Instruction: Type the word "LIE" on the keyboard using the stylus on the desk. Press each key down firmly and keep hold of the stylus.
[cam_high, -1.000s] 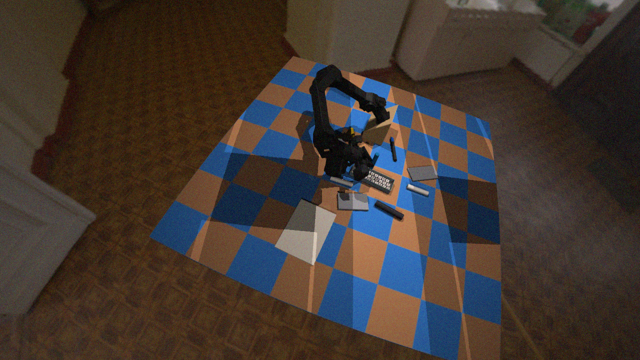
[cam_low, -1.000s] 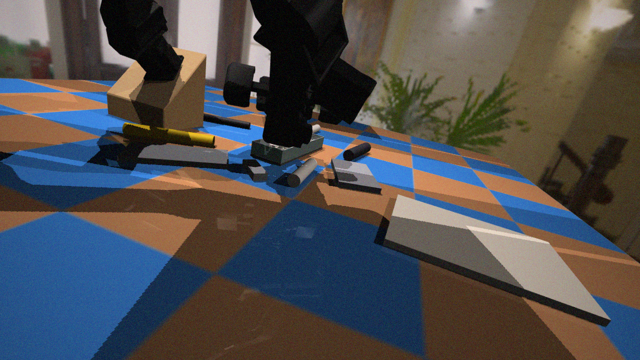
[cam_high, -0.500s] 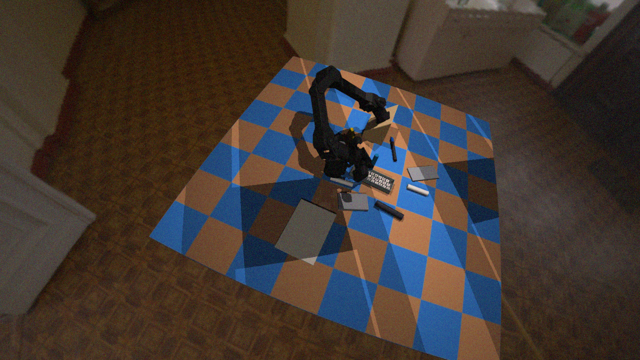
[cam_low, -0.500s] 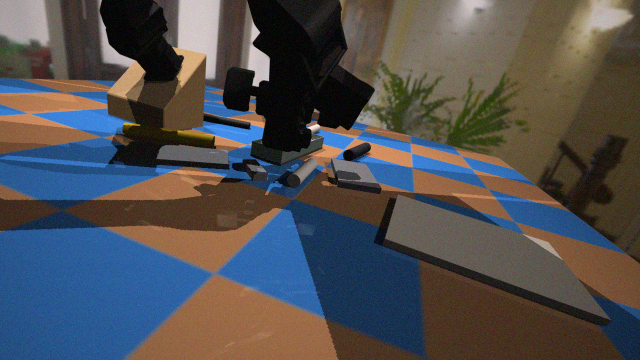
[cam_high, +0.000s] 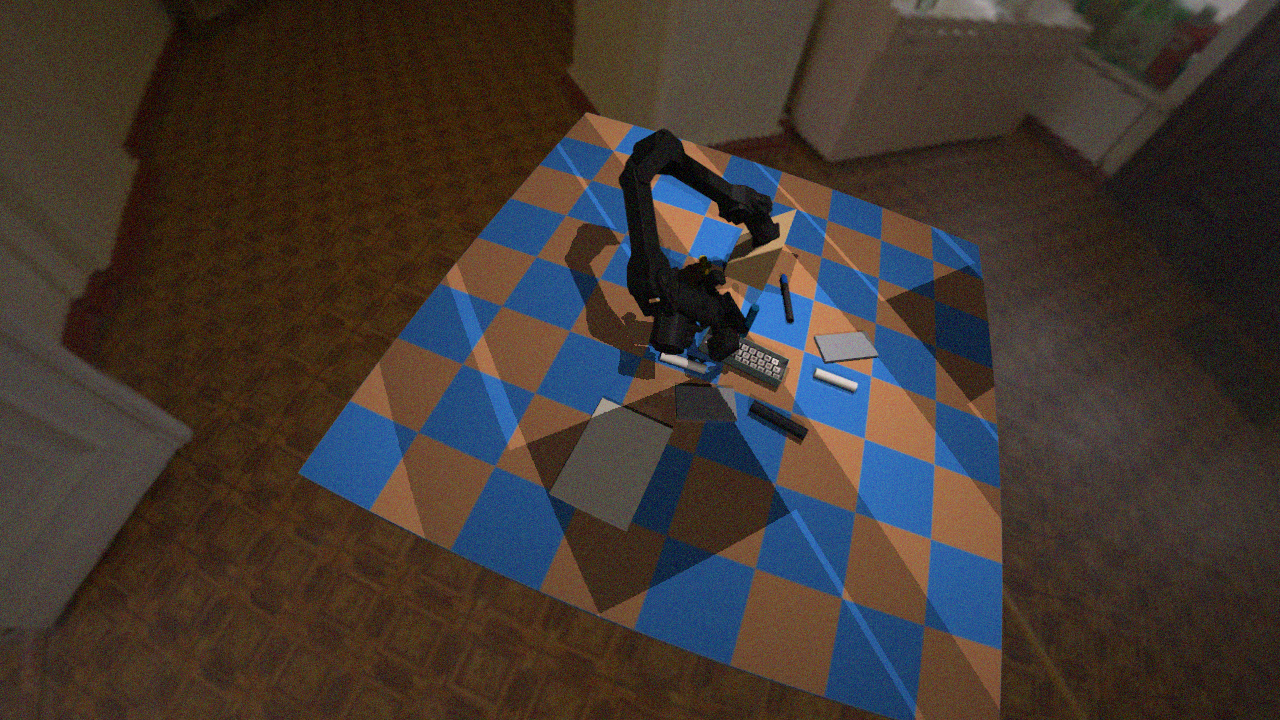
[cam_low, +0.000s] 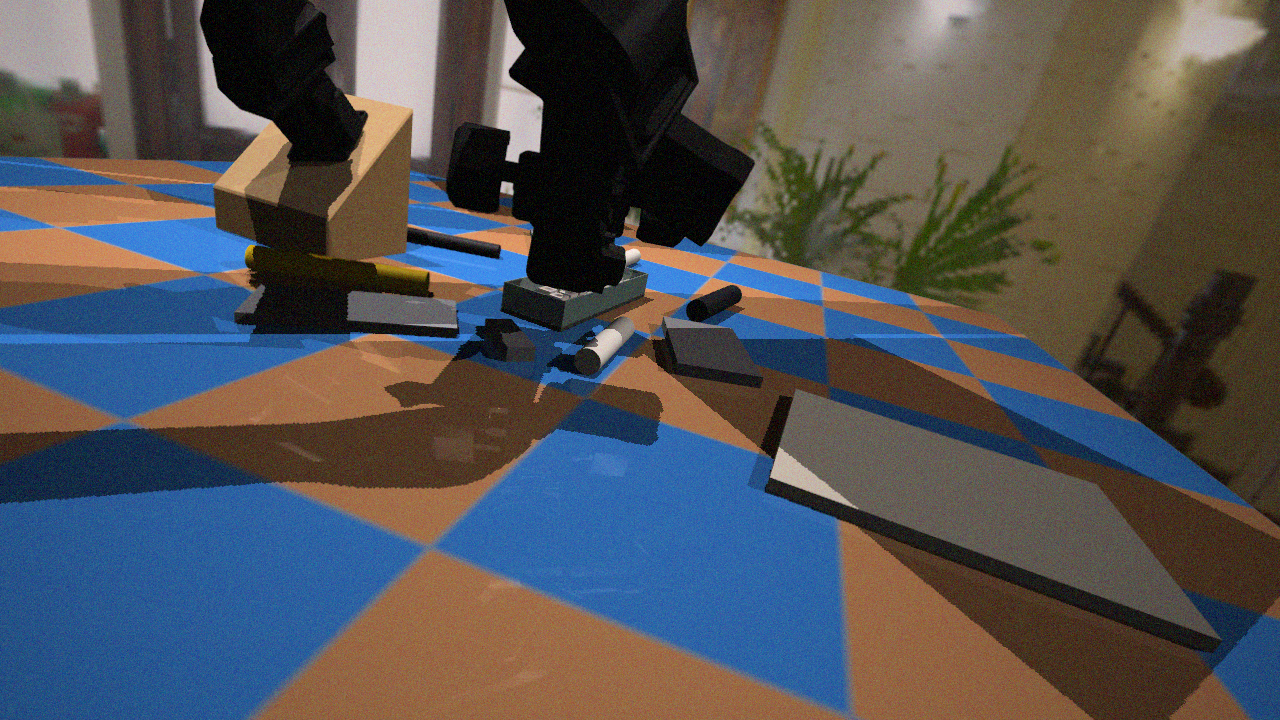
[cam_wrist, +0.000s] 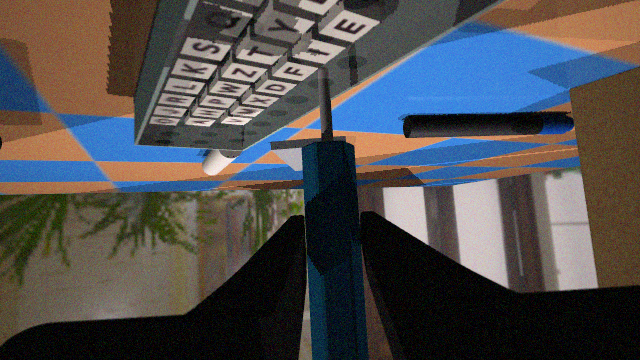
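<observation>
My gripper (cam_wrist: 332, 225) is shut on the blue stylus (cam_wrist: 331, 200) (cam_high: 752, 313), whose thin grey tip points away from the fingers at the keyboard. The grey keyboard (cam_high: 760, 360) (cam_low: 604, 301) (cam_wrist: 165, 40) has rows of white lettered keys. In the wrist view the tip ends at the near edge of the I key (cam_wrist: 321, 53), next to the E key (cam_wrist: 352, 25). Whether the tip touches or presses the key I cannot tell. The L key (cam_wrist: 189, 89) is in the far row, further left. The arm hides part of the keyboard in the top and exterior views.
A wooden wedge block (cam_low: 371, 179) (cam_wrist: 610, 175) and a black pen with a blue end (cam_high: 787, 302) (cam_wrist: 470, 125) lie beside the keyboard. Around it are white cylinders (cam_high: 835, 379) (cam_low: 605, 346), a black cylinder (cam_high: 776, 419), a yellow cylinder (cam_low: 384, 274), grey pads (cam_high: 845, 346) and a large pale board (cam_high: 617, 465).
</observation>
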